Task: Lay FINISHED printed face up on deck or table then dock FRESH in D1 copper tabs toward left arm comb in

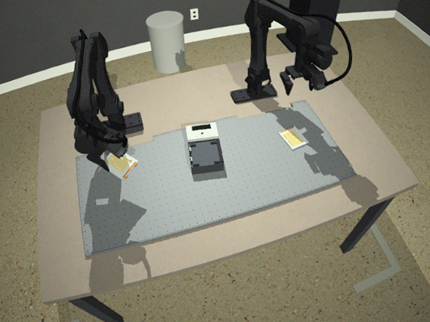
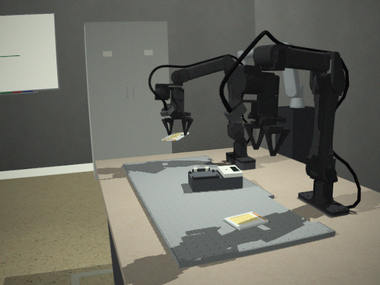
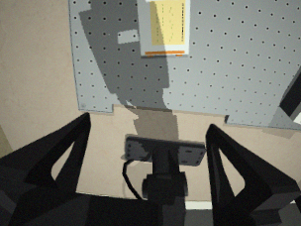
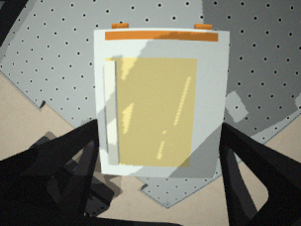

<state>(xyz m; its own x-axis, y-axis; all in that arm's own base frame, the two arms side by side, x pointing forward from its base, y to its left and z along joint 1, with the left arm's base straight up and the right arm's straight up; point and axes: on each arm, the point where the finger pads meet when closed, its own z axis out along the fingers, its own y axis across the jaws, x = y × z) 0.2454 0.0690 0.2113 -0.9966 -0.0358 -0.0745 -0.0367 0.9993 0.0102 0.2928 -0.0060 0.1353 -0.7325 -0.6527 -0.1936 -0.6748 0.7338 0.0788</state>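
Note:
My right gripper [image 1: 116,163] [image 2: 177,134] [image 4: 158,129] is shut on the side edges of FRESH [image 1: 120,166] [image 2: 173,137] [image 4: 155,99] and holds it in the air, tilted in the exterior view. Its copper tabs [image 4: 203,26] point away from the wrist. The white comb [image 4: 113,114] stands along the gel's left side in the right wrist view. FINISHED [image 1: 293,139] [image 2: 246,219] [image 3: 168,25] lies flat on the deck, printed face up. Dock D1 [image 1: 207,170] [image 2: 215,183] stands mid-deck with its bay empty. My left gripper [image 1: 300,91] [image 2: 265,152] [image 3: 150,124] is open, high above the table behind FINISHED.
The perforated deck [image 1: 163,197] [image 2: 168,199] lies on the table [image 1: 245,232] [image 2: 112,199]. D1's white display housing [image 1: 202,131] [image 2: 230,171] rises at its side toward the arm bases. The left arm's base [image 1: 253,94] [image 2: 324,203] stands behind the deck.

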